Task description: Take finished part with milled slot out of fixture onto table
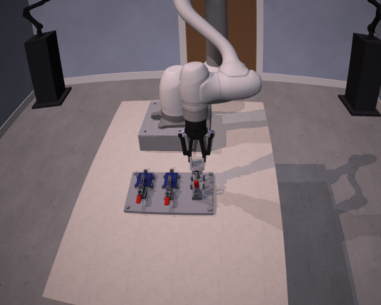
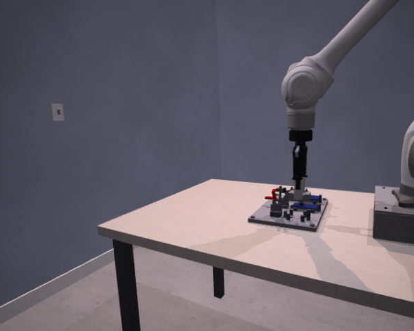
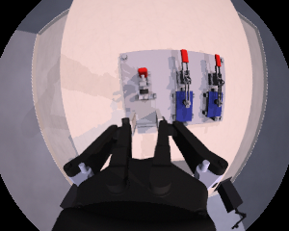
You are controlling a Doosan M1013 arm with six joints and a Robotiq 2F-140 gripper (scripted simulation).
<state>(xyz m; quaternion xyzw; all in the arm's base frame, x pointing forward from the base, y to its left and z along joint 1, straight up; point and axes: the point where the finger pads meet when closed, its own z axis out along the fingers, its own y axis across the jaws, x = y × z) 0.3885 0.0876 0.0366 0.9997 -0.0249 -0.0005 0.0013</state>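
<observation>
My gripper [image 1: 196, 161] [image 2: 299, 182] [image 3: 145, 115] points straight down and is shut on the grey finished part [image 1: 196, 163] [image 2: 303, 194] [image 3: 145, 122]. It holds the part just above the back end of the right-hand nest of the grey fixture plate [image 1: 177, 208] [image 2: 289, 222] [image 3: 130, 72]. That nest's clamp is open, and its red handle [image 1: 195, 184] [image 2: 270, 196] [image 3: 143, 71] stands up. Two blue blanks [image 1: 144, 180] [image 1: 171, 180] [image 3: 184, 107] [image 3: 214, 104] lie in the left and middle nests. Their clamp bars rest on them and the red handles [image 1: 138, 198] [image 1: 166, 200] lie flat.
The arm's grey base block [image 1: 157, 138] [image 2: 396, 221] stands on the table behind the fixture. The table's edge [image 2: 235, 263] runs in front. Two black stands [image 1: 46, 68] [image 1: 364, 72] are on the floor, far off at both sides.
</observation>
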